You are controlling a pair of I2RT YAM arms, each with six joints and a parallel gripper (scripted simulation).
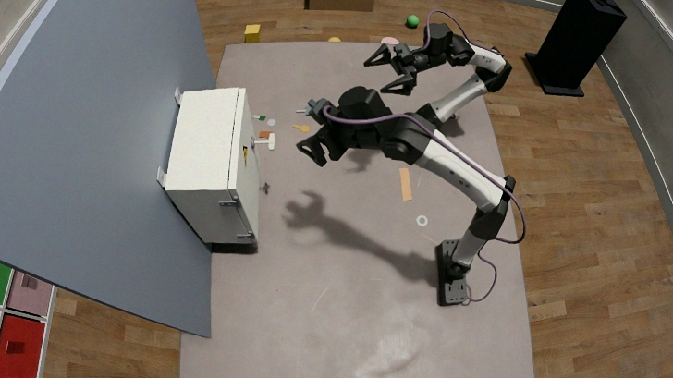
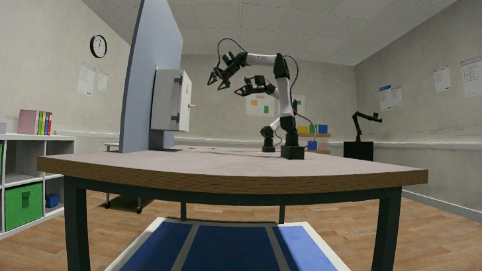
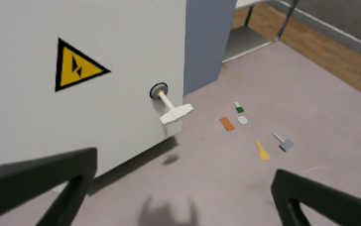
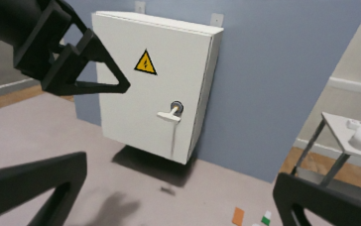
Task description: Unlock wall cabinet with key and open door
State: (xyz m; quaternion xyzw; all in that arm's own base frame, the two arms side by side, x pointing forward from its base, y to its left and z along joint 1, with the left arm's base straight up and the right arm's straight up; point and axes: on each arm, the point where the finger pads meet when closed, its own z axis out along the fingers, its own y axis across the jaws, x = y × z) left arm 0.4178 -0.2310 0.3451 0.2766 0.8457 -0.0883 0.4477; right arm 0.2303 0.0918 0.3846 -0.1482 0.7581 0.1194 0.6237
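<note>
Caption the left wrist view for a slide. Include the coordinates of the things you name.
Open left gripper (image 1: 312, 128) (image 2: 216, 81) (image 3: 185, 169) facing the white key (image 1: 271, 141) (image 2: 192, 105) (image 3: 177, 114) (image 4: 169, 117) in the closed cabinet door (image 1: 250, 179) (image 2: 185, 110) (image 3: 119, 119) (image 4: 124, 99).
</note>
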